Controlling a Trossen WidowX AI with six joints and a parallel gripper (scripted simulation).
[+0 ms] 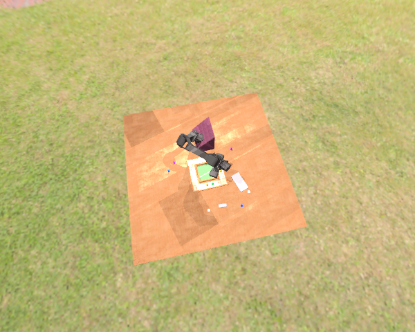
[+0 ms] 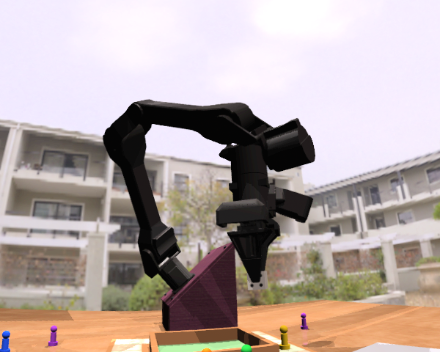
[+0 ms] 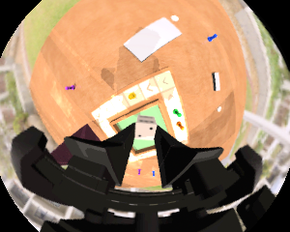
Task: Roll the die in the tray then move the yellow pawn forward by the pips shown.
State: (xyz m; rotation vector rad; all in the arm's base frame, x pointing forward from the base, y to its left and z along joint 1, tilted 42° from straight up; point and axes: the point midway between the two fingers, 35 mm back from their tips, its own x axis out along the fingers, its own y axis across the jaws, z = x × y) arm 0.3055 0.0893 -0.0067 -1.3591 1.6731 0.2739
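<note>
My gripper (image 2: 257, 281) (image 3: 145, 126) is shut on the white die (image 2: 263, 284) (image 3: 145, 127) and holds it in the air, high above the table. In the wrist view the die overlaps the green-floored tray (image 1: 203, 173) (image 2: 197, 346) (image 3: 156, 112), which sits in the middle of the cream board (image 1: 192, 177) (image 3: 102, 110). The yellow pawn (image 2: 284, 336) (image 3: 131, 96) stands on the board's track beside the tray. Arrows show on some track squares. A green pawn (image 1: 212, 184) (image 2: 246, 347) (image 3: 177, 112) and an orange pawn (image 1: 207, 185) (image 3: 180, 126) stand on another side of the track.
A white flat slab (image 1: 239, 181) (image 3: 152, 39) lies beside the board. Purple pawns (image 2: 303, 321) (image 2: 53, 336) and blue pawns (image 1: 241, 205) (image 2: 5, 342) stand off the board. A small white block (image 1: 222, 205) (image 3: 216, 81) lies farther out. The arm's maroon wedge base (image 1: 205, 135) (image 2: 209, 295) stands behind the board.
</note>
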